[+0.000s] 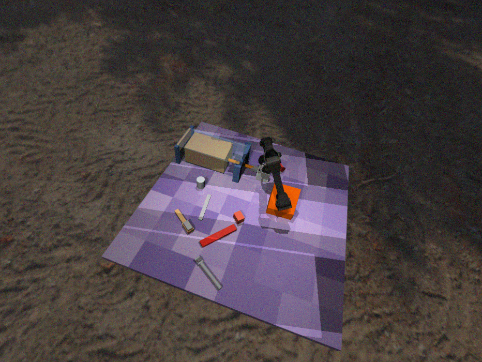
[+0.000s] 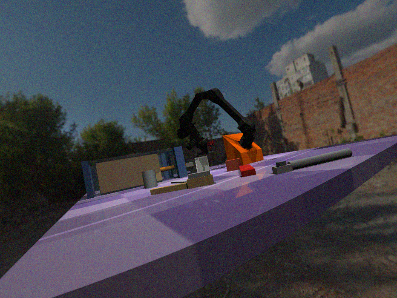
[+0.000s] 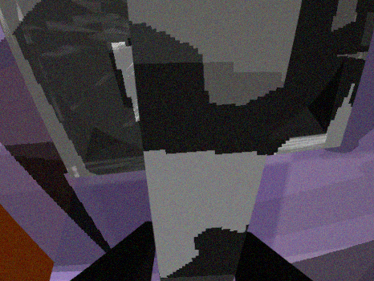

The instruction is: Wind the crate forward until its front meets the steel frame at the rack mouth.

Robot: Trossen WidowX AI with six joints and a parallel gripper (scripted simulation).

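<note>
Close quarters at the winch (image 1: 262, 176) (image 2: 201, 164) (image 3: 100, 136): the end effector (image 1: 266, 168) (image 2: 203, 152) (image 3: 196, 238) is hemmed in on the rack side by the orange strap (image 1: 249, 166) (image 2: 166, 168), with the blue frame (image 1: 237, 173) (image 2: 181, 161) standing upright just beyond. Sideways travel that way is blocked at low height. On the other side, the way is narrowed by the orange block (image 1: 292, 194) (image 2: 235, 152) (image 3: 20, 249), and the air above it is crossed by the arm. A low passage is offered between the winch and the red cube (image 1: 238, 216) (image 2: 232, 164); beyond that, the bench (image 1: 288, 272) (image 2: 144, 243) (image 3: 321, 181) is obstructed by the red bar (image 1: 217, 235) (image 2: 247, 170). Over the cube and bar, open air is seen.
</note>
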